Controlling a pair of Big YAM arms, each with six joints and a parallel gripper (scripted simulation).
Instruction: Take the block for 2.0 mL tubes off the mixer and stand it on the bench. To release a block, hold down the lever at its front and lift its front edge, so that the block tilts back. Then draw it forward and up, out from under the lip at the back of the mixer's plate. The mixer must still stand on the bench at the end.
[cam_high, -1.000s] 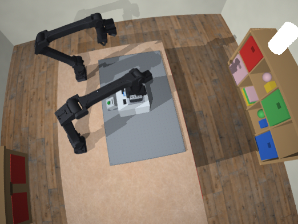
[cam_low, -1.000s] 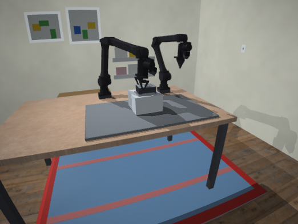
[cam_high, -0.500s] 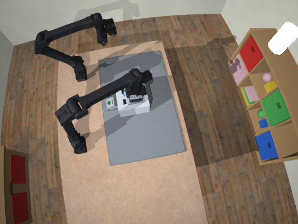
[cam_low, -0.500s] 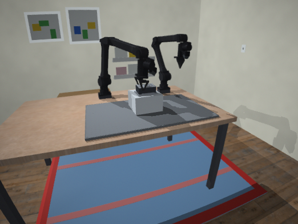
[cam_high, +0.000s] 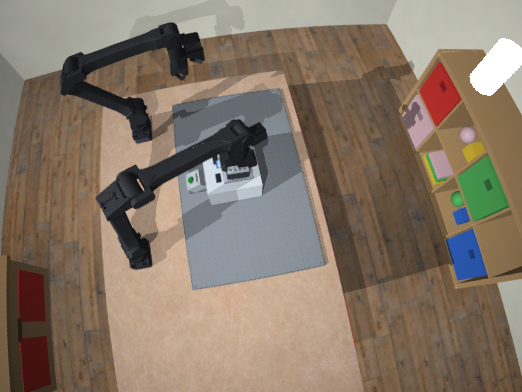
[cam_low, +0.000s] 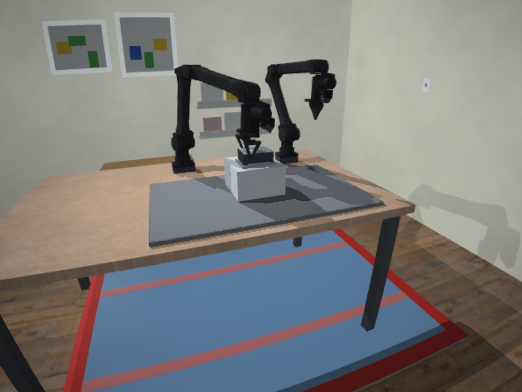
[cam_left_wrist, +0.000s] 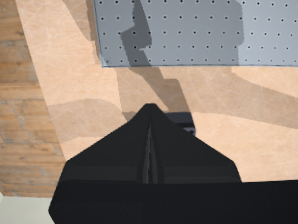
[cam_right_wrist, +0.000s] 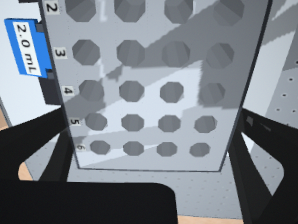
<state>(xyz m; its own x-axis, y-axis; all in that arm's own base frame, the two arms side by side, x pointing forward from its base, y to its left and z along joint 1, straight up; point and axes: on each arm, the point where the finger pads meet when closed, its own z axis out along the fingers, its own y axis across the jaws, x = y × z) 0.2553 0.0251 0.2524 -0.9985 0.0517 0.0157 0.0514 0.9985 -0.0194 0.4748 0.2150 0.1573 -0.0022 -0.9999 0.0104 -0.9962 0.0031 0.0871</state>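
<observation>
The block for 2.0 mL tubes (cam_high: 239, 173) (cam_low: 255, 156) (cam_right_wrist: 153, 75) sits on top of the white mixer (cam_high: 234, 196) (cam_low: 260, 181) and looks level. Its top shows rows of holes, and a blue "2.0 mL" label (cam_right_wrist: 26, 48) is at its front side. My right gripper (cam_right_wrist: 150, 112) points down over it and is shut on the block, one finger on each side. A dark part below the label may be the lever; the mixer's back lip is hidden. My left gripper (cam_high: 182, 77) (cam_low: 315, 118) (cam_left_wrist: 150, 112) is shut and empty, high up and away from the mixer.
A small pale box with a green button (cam_high: 191, 180) stands in front of the mixer. The mixer stands on a grey perforated mat (cam_high: 260, 240) (cam_low: 195, 215) (cam_left_wrist: 200, 40) on the wooden table (cam_high: 225, 330) (cam_low: 75, 215). The right arm reaches over the mat's front edge.
</observation>
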